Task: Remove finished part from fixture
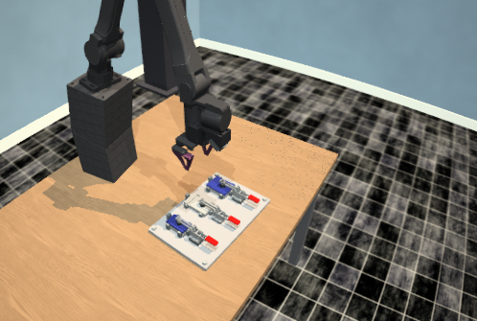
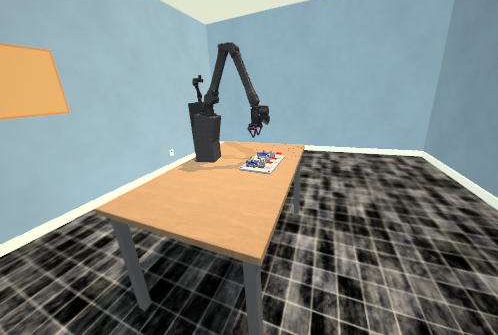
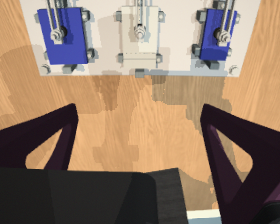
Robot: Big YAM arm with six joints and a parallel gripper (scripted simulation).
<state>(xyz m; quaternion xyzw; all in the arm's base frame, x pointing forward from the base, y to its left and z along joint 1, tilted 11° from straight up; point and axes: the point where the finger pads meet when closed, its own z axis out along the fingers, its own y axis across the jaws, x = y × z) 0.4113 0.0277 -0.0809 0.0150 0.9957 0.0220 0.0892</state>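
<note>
The finished part point(image 1: 193, 206) point(image 3: 150, 46) is cream-white and sits in the middle station of the white fixture plate point(image 1: 178, 245) point(image 2: 257, 170) point(image 3: 107, 50). A clamp arm with a round tip lies over it. A faint band crosses its near end; the slot is hard to make out. One blue blank point(image 1: 175, 224) point(image 3: 211, 47) and another blue blank point(image 1: 216, 186) point(image 3: 70, 50) sit under clamp arms on either side. My gripper point(image 1: 197, 162) point(image 2: 256, 135) point(image 3: 139, 111) is open and empty. It hangs above the table, off the plate's robot-side edge.
Red clamp handles point(image 1: 234, 221) point(image 1: 254, 198) point(image 1: 211, 240) lie along the plate's far side from the robot base. Small locating blocks surround each part. The dark robot pedestal point(image 1: 102, 130) point(image 2: 207, 138) stands on the wooden table point(image 1: 86, 260) point(image 2: 190, 201), whose edge runs beyond the handles.
</note>
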